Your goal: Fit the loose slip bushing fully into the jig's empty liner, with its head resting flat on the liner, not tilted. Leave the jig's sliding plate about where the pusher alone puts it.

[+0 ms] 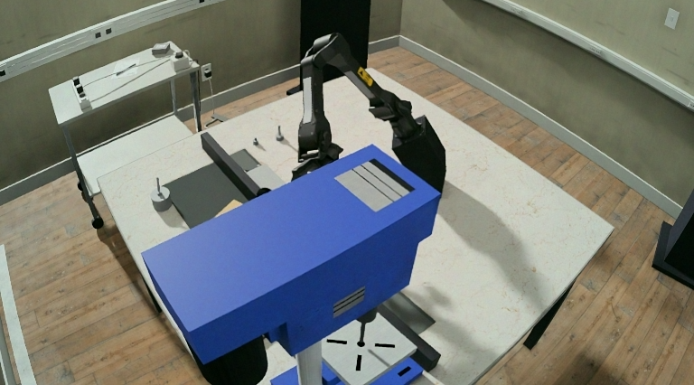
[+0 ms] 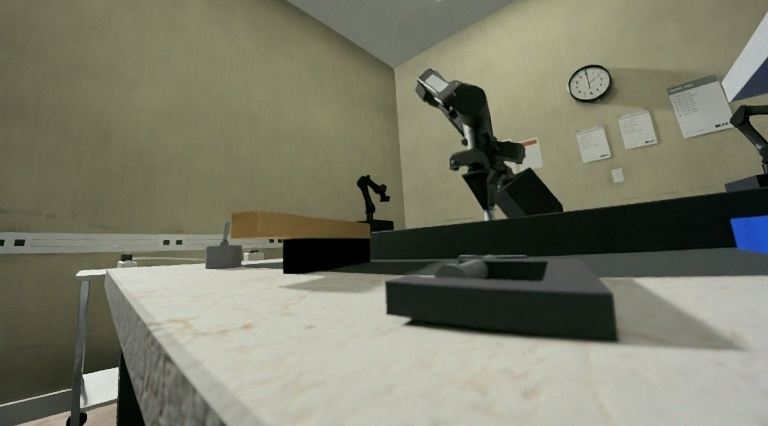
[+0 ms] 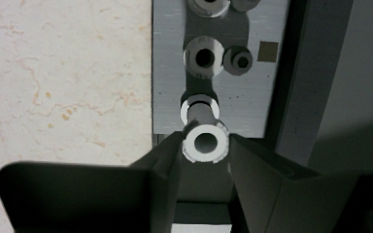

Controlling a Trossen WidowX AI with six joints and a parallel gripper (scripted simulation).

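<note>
Slip bushing [image 3: 205, 143], clenched in the jaws at lower centre of the wrist view, hangs over the empty liner [image 3: 199, 108]; centre it, keep it upright, lower straight.

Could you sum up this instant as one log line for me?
gripper: shut on slip bushing | bushing: above jig plate, near empty liner | seated: not yet

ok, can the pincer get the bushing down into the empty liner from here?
Probably yes. The pincer grips the bushing just above the empty liner, nearly in line, with nothing between them. The neighbouring liner sits clear of it.
</note>
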